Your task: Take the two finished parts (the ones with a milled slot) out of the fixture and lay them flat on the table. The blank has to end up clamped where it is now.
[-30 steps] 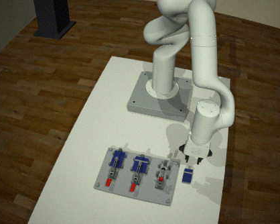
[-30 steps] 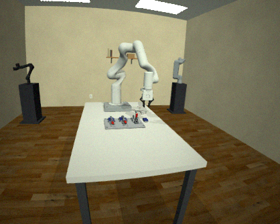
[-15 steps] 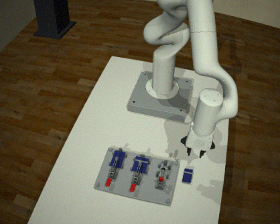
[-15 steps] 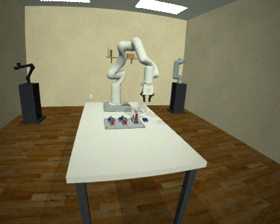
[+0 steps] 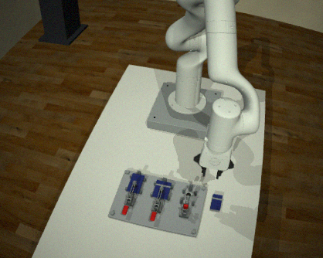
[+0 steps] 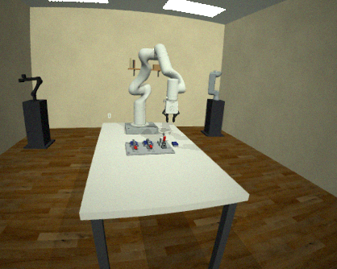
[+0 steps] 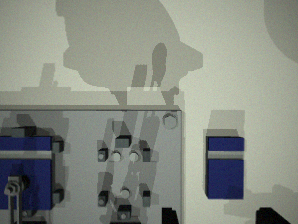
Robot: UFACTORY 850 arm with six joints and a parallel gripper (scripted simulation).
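The grey fixture plate [image 5: 171, 223] [image 7: 77, 150] has three stations. A plain blue block [image 5: 137, 178], with no slot visible, sits in the left one under its clamp; its red handle [image 5: 125, 209] is down. A blue part with a pale slot [image 5: 166, 191] [image 7: 37, 175] sits in the middle one under a clamp with its red handle [image 5: 153, 215] down. The right station is empty; its red handle [image 5: 185, 206] [image 6: 164, 138] stands up. Another slotted blue part [image 5: 216, 205] [image 6: 175, 144] [image 7: 225, 177] lies flat on the table. My gripper [image 5: 211, 174] [image 6: 171, 119] [image 7: 219, 216] is open and empty, high above the table.
The white table [image 5: 94, 158] [image 6: 151, 181] carries the fixture, the loose part right beside it, and the arm's grey base plate [image 5: 164, 123] [image 6: 131, 130] behind. Locating pins and small blocks stand around the empty station. Dark pedestals [image 6: 37, 122] [image 6: 215, 117] stand away from the table.
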